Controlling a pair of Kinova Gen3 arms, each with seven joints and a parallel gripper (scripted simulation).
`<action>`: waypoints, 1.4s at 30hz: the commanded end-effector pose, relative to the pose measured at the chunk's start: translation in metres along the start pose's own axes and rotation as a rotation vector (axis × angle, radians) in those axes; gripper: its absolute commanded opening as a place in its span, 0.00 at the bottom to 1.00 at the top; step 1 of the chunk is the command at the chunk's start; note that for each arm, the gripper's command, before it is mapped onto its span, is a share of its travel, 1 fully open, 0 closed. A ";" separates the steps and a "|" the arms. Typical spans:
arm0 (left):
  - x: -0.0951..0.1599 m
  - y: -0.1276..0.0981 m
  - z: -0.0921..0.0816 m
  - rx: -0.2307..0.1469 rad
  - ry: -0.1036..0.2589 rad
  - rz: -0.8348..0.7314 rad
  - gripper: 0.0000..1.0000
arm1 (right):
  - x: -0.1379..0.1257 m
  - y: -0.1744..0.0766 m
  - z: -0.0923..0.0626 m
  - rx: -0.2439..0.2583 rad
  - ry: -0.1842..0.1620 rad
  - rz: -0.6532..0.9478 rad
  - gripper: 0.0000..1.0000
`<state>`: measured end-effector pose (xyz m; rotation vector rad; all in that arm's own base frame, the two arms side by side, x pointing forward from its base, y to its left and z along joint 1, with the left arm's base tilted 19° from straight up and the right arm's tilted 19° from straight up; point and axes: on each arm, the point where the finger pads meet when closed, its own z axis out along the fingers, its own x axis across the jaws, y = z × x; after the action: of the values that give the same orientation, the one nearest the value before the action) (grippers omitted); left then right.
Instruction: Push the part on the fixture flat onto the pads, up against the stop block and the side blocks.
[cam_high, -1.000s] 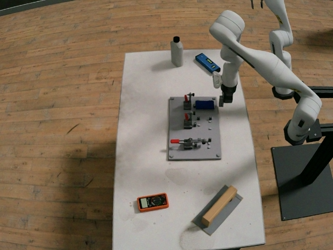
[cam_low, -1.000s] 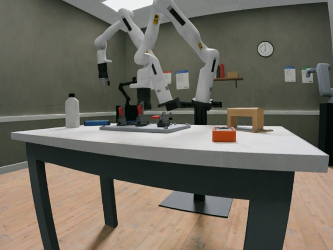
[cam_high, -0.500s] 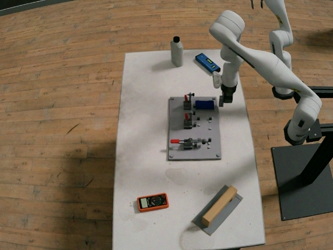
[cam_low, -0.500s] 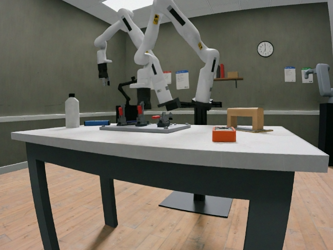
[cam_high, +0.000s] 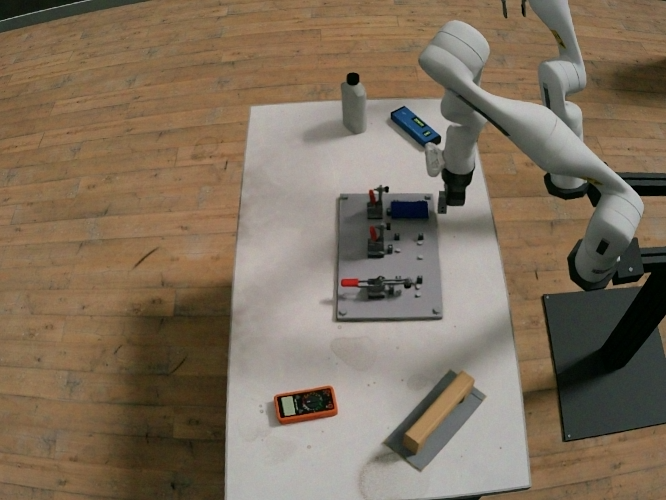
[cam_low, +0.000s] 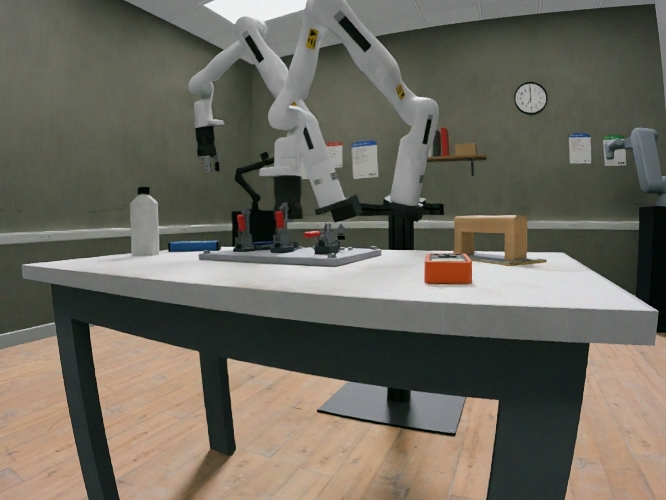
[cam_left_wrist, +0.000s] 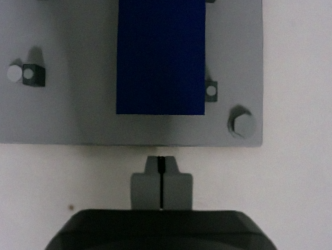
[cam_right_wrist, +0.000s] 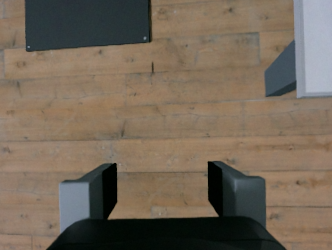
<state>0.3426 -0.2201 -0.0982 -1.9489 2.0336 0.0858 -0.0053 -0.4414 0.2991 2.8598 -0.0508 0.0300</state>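
In the top view, the counter (cam_high: 285, 215) (cam_low: 376, 282) (cam_left_wrist: 295, 200) (cam_right_wrist: 317, 50) carries a plate (cam_high: 352, 242) (cam_low: 268, 258) (cam_left_wrist: 60, 115) nearer to its right long edge and toward the far right corner. From left to right there comes first the upright clamp (cam_high: 374, 209) (cam_low: 243, 239), then the blue part (cam_high: 409, 209) (cam_left_wrist: 161, 57), at the plate's far end. Its long axis goes across the counter, from left edge to right edge. Just beyond its right end is the left claw (cam_high: 442, 202) (cam_low: 285, 209) (cam_left_wrist: 160, 174), fully narrow, with nothing inside; in its wrist view the part lies straight ahead, apart from the tips. The right claw (cam_high: 513, 7) (cam_low: 211, 164) (cam_right_wrist: 162, 181) is wide and holds nothing, well outside the far right corner, so the left one is much nearer. I judge that the coming push must go along this axis, toward the left edge; an off-centre contact could turn the part. Whether it sits flat, I cannot tell.

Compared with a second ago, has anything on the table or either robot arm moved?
Nothing has visibly moved, and nothing was picked up or let go. The blue block, the bottle and the left hand look just as they did.
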 end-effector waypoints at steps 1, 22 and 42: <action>0.003 -0.005 0.001 0.006 0.007 -0.001 0.00 | 0.000 0.000 -0.001 -0.002 0.000 0.000 1.00; 0.002 -0.006 0.001 0.002 0.003 0.003 0.00 | 0.000 0.000 -0.001 -0.002 0.000 0.000 1.00; 0.000 -0.005 0.000 -0.002 -0.002 -0.001 0.00 | 0.000 0.000 -0.001 -0.002 0.000 0.000 1.00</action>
<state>0.3476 -0.2207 -0.0979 -1.9457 2.0381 0.0817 -0.0053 -0.4414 0.2991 2.8598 -0.0508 0.0300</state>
